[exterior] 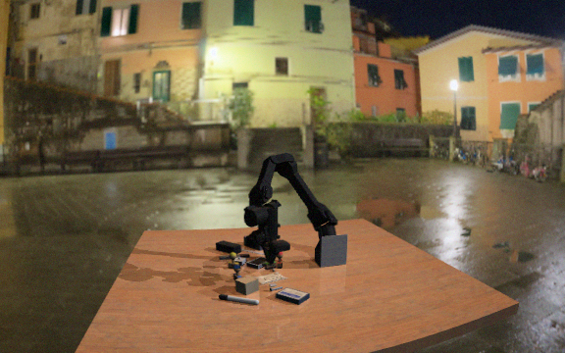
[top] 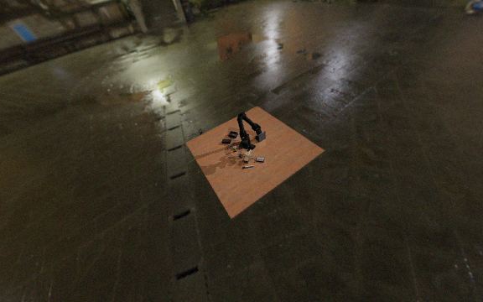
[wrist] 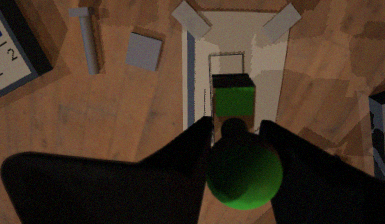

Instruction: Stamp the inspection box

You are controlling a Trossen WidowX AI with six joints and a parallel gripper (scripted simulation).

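Note:
My gripper (wrist: 235, 127) (exterior: 269, 256) is shut on the PASS stamp, gripping its neck between the round green knob (wrist: 244, 172) and the green block (wrist: 234, 100). The stamp hangs upright over the white card (wrist: 263, 65) (exterior: 271, 278), which grey clips hold at its corners. The block covers the lower part of the thin outlined inspection box (wrist: 211, 65). I cannot tell whether the stamp touches the card. The dark ink pad (wrist: 380, 135) (exterior: 256, 263) lies just to the right of the card in the wrist view. The wooden bench (exterior: 385, 294) (top: 279, 159) carries everything.
A blue and white box (wrist: 8, 55) (exterior: 292, 295), a grey bolt (wrist: 88, 40) and a grey square (wrist: 144, 51) lie left of the card. A pen (exterior: 238, 299), a grey cube (exterior: 246, 284), a black box (exterior: 228, 246) and the arm's grey base block (exterior: 332, 250) stand nearby.

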